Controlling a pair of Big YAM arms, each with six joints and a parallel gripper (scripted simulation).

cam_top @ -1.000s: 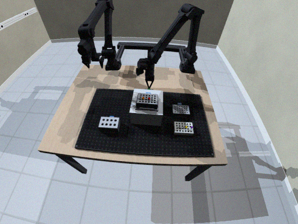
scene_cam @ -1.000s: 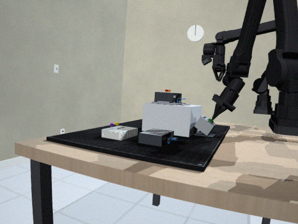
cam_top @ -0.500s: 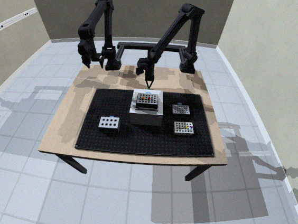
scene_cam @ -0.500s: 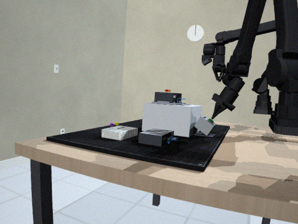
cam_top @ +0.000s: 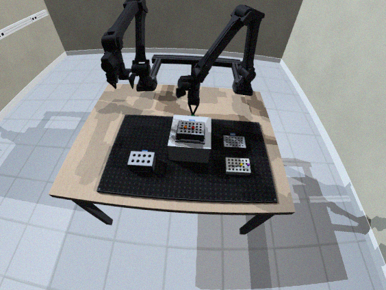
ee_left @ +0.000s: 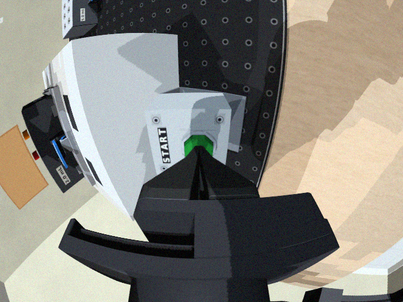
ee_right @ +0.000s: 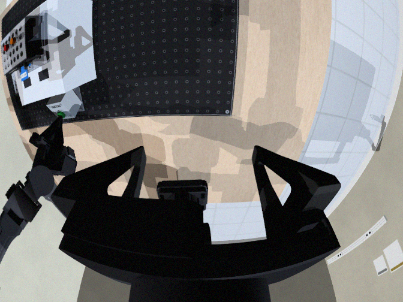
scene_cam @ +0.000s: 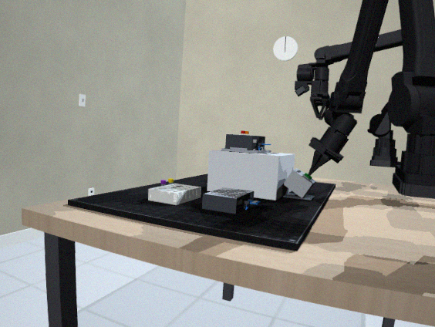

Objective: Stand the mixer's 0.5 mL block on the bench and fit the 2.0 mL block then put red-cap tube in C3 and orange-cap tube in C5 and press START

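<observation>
From the top, the mixer point(cam_top: 189, 154) point(scene_cam: 243, 170) point(ee_left: 107, 65) point(ee_right: 78, 58) stands on a black perforated mat over a pale wood tabletop point(cam_top: 79, 164) point(scene_cam: 154, 235) point(ee_right: 283, 65), on a tiled floor. Outside, a round clock hangs on the beige wall beyond the mixer. By the left wrist, "2.0 mL" marks the dark block point(cam_top: 190, 135) point(scene_cam: 241, 142) point(ee_left: 45, 130) point(ee_right: 35, 35) atop the mixer, "START" its sloped front panel; the left jaws point(cam_top: 193, 114) point(scene_cam: 310, 174), pressed together, meet the green button point(scene_cam: 308, 176) point(ee_left: 199, 141) point(ee_right: 60, 114). By the right wrist, red and orange caps top that block; the right jaws point(cam_top: 123, 85) point(scene_cam: 319, 116) are spread.

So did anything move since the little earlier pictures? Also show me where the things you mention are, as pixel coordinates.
Nothing I can clearly see. The left gripper point(cam_top: 193, 114) point(scene_cam: 309, 174) point(ee_left: 198, 152) point(ee_right: 60, 116) stayed shut by the green button point(cam_top: 192, 115) point(scene_cam: 307, 176) point(ee_left: 199, 141) point(ee_right: 60, 114). The red cap point(cam_top: 193, 127) point(scene_cam: 243, 132) point(ee_left: 35, 155) point(ee_right: 5, 47) and orange cap point(cam_top: 185, 127) point(scene_cam: 247, 133) point(ee_left: 25, 135) point(ee_right: 12, 40) stayed in the mixer's block point(cam_top: 190, 134) point(scene_cam: 240, 143) point(ee_left: 44, 120) point(ee_right: 16, 60).
</observation>
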